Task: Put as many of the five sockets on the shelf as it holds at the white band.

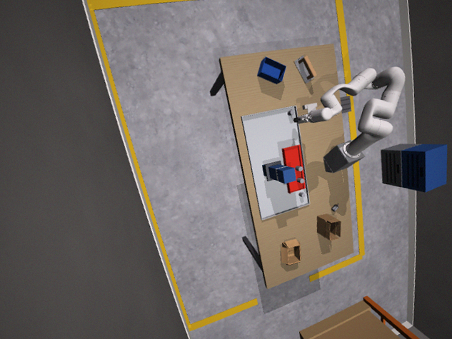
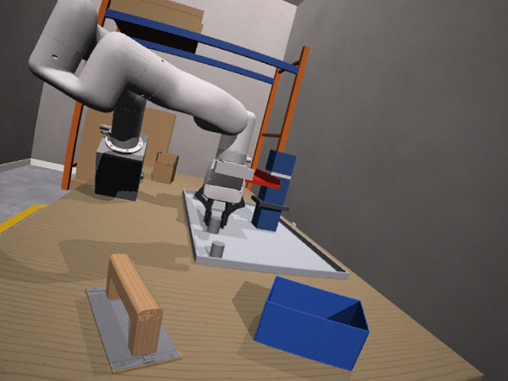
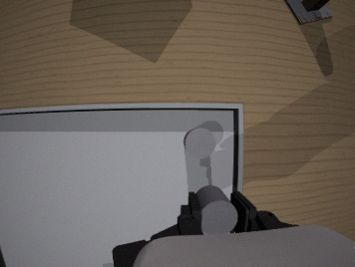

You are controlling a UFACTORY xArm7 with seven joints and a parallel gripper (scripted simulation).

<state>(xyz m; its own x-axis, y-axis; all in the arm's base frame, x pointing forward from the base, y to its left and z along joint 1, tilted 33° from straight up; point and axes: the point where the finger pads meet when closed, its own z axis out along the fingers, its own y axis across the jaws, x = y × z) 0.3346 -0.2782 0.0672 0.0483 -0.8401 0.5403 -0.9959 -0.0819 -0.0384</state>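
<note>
The tool (image 2: 217, 216) is clenched on a grey socket (image 3: 216, 216), lifted just above the grey tray (image 2: 283, 258) near its corner. Another socket (image 2: 217, 248) stands on the tray just beside that corner. The red shelf (image 1: 291, 157) sits on the blue post (image 2: 274, 189) at the white band (image 2: 278, 175), with what look like two sockets (image 1: 299, 168) along its edge, though they are small in the top view. A further socket (image 1: 302, 195) stands on the tray past the shelf. By my judgement roughly two are placed, and this one awaits a gentle set-down inside the rim.
</note>
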